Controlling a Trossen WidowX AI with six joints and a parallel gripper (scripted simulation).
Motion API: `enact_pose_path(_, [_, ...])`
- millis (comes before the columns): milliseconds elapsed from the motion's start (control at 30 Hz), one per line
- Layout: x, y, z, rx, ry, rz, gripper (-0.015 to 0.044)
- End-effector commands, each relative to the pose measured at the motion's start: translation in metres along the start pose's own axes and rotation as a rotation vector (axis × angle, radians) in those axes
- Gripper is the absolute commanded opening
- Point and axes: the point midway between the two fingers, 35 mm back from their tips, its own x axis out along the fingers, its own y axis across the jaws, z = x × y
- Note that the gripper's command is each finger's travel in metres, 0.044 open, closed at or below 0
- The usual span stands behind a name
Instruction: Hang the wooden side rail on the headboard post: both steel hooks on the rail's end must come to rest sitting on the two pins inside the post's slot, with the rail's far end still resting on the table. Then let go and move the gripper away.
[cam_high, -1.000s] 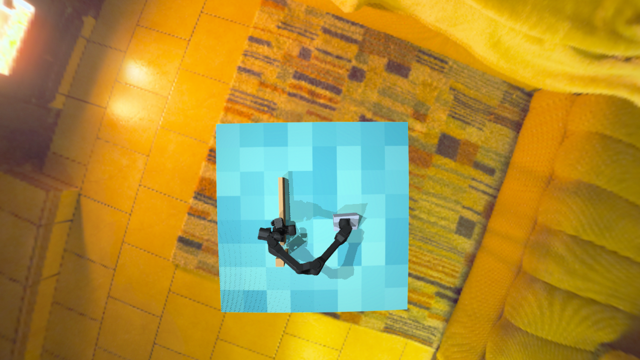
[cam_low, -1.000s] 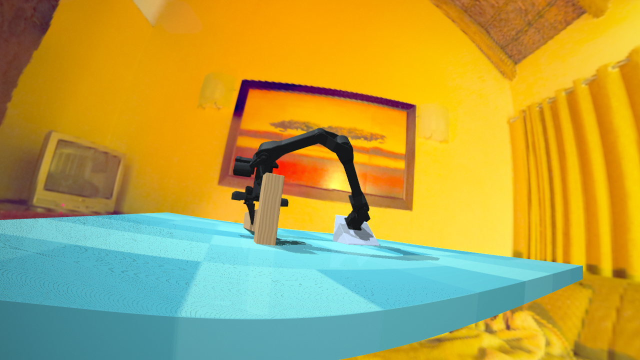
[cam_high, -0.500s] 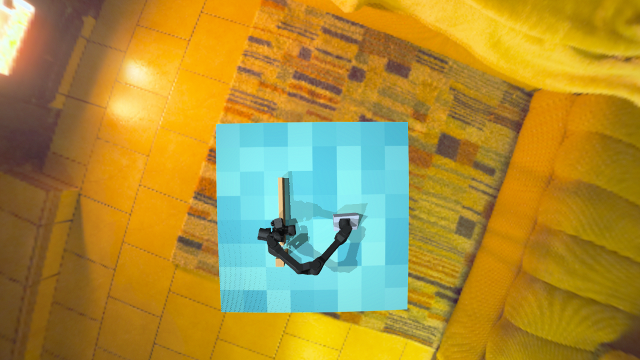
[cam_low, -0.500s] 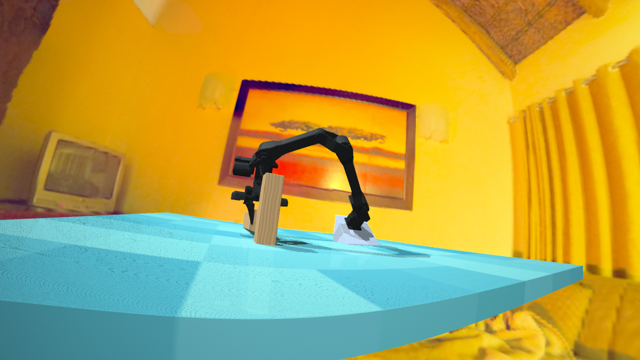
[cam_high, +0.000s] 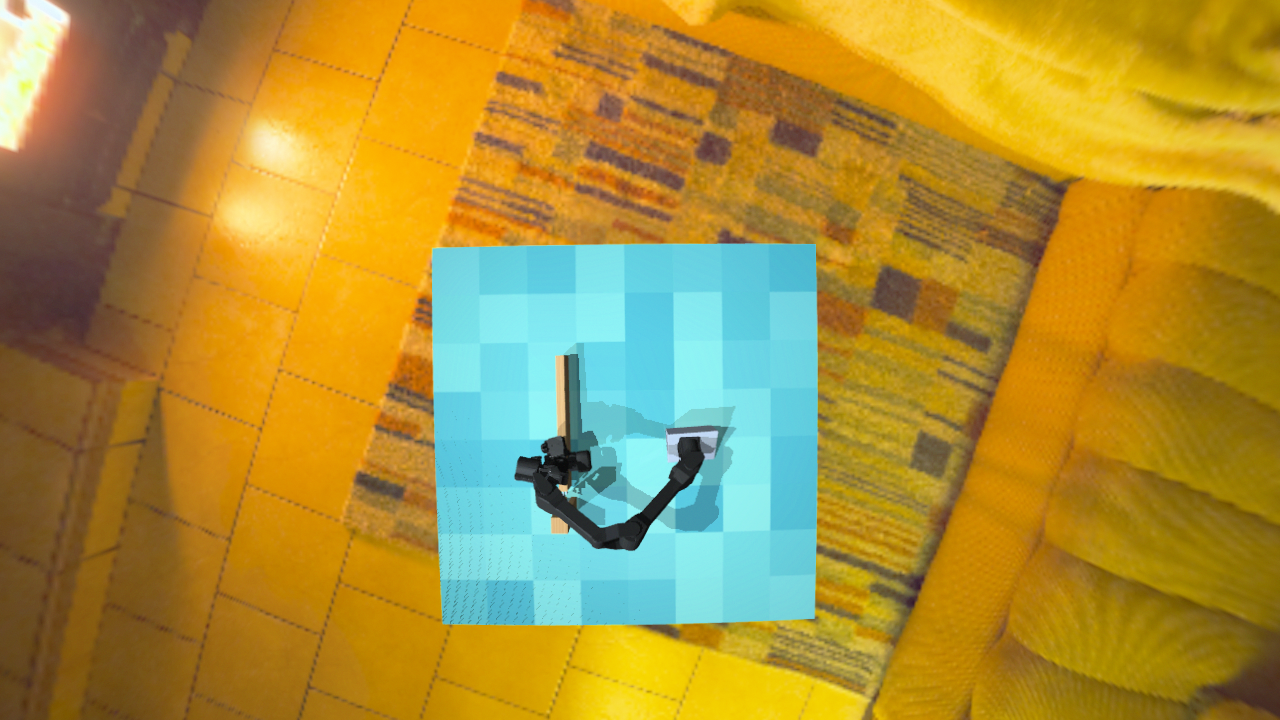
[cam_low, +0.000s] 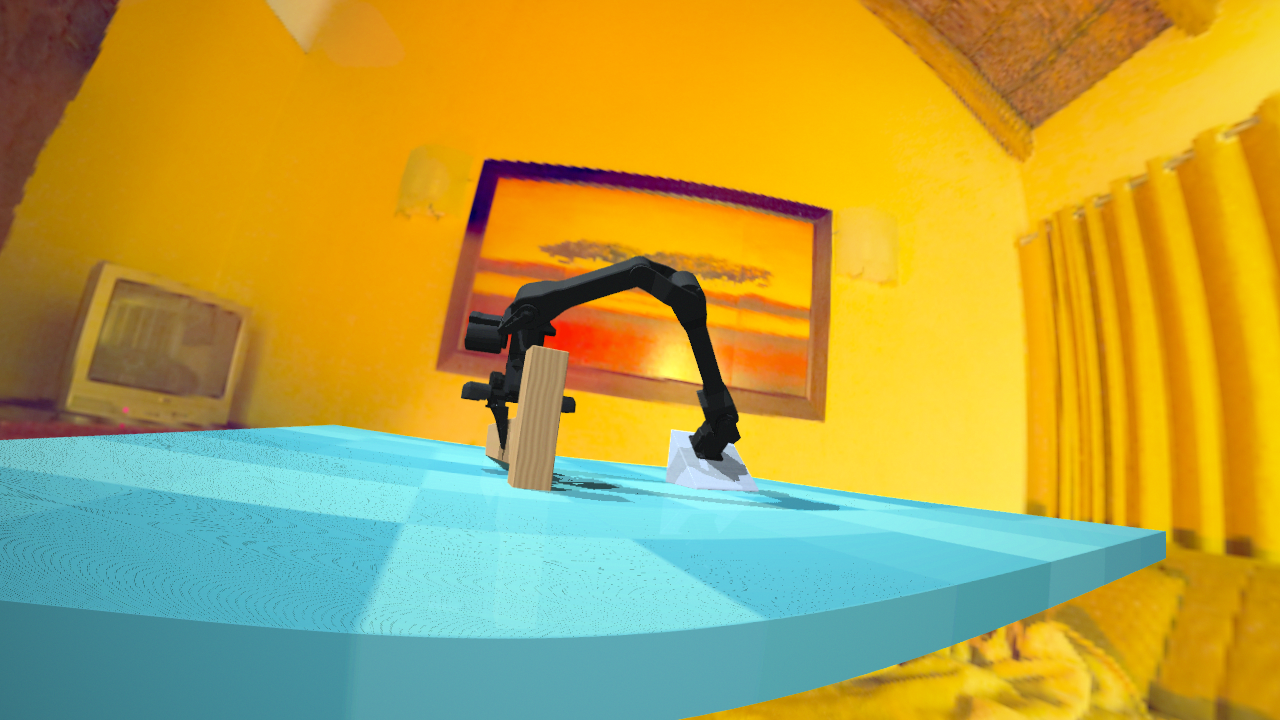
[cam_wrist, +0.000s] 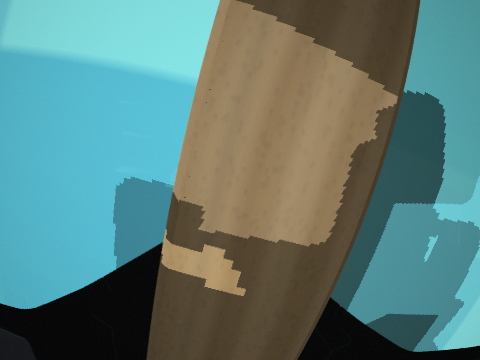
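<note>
The wooden side rail (cam_high: 562, 394) (cam_low: 492, 442) (cam_wrist: 280, 150) runs lengthwise over the table. In the wrist view its broad wooden face fills the middle, with patches of shadow on it. My gripper (cam_high: 564, 462) (cam_low: 503, 440) (cam_wrist: 221, 261) is shut on the rail near its post end. The headboard post (cam_high: 560, 524) (cam_low: 538, 420) stands upright on the table at that end, in front of the gripper in the exterior view. The hooks, the slot and the pins are hidden, so I cannot tell whether the hooks touch the pins. Whether the rail's far end touches the table is unclear.
The arm (cam_high: 581, 523) (cam_low: 599, 282) arches from its pale wedge-shaped base (cam_high: 675, 441) (cam_low: 684, 472), at the right of the rail, over to the gripper. The base stands on the blue checkered table (cam_high: 742, 573) (cam_low: 501, 582). The post is close beside the gripper.
</note>
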Motion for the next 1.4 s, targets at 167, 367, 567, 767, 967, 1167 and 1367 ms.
enact_pose_path(167, [-0.0024,0.0023,-0.0015,-0.008,0.0,0.011,0.0])
enact_pose_path(367, [-0.0028,0.0017,-0.0022,-0.008,0.0,0.011,0.0])
enact_pose_path(567, [-0.0032,0.0014,-0.0029,-0.008,0.0,0.011,0.0])
enact_pose_path(767, [-0.0026,0.002,-0.0035,-0.008,0.0,0.011,0.0])
enact_pose_path(967, [-0.0031,0.0026,-0.0039,-0.008,0.0,0.011,0.0])
enact_pose_path(1167, [-0.0036,0.003,-0.0044,-0.008,0.0,0.011,0.0])
enact_pose_path(1367, [-0.0038,0.003,-0.005,-0.008,0.0,0.011,0.0])
